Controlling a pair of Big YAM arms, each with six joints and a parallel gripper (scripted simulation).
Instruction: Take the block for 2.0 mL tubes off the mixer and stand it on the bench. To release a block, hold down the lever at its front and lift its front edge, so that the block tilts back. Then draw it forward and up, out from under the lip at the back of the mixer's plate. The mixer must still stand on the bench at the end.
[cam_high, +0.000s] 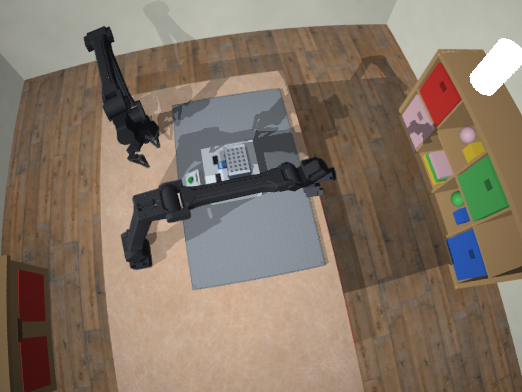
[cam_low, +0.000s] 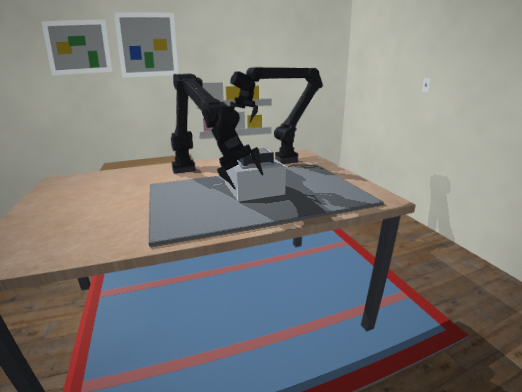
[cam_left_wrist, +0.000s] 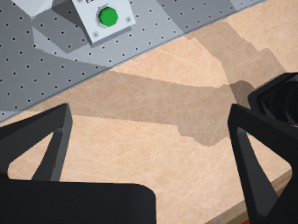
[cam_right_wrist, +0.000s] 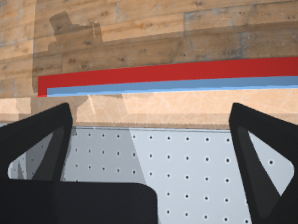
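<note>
The white mixer (cam_high: 220, 170) stands on the grey perforated mat (cam_high: 245, 200). The grey block for 2.0 mL tubes (cam_high: 236, 159), with a grid of holes, sits on top of it. A small blue part (cam_high: 221, 163) lies beside the block. The mixer's panel with the green button (cam_left_wrist: 107, 16) faces the arm bases. My right gripper (cam_high: 322, 177) is open and empty. It reaches across above the mixer (cam_low: 260, 182) to the mat's far edge (cam_right_wrist: 186, 132). My left gripper (cam_low: 252, 112) is open and empty. It is held high over the wooden table top, behind the button panel.
The right arm's long link (cam_high: 240, 185) lies across the mixer's front part in the top view. A red-edged blue rug (cam_right_wrist: 173, 79) lies on the floor below the table. A shelf with coloured bins (cam_high: 465, 170) stands far off.
</note>
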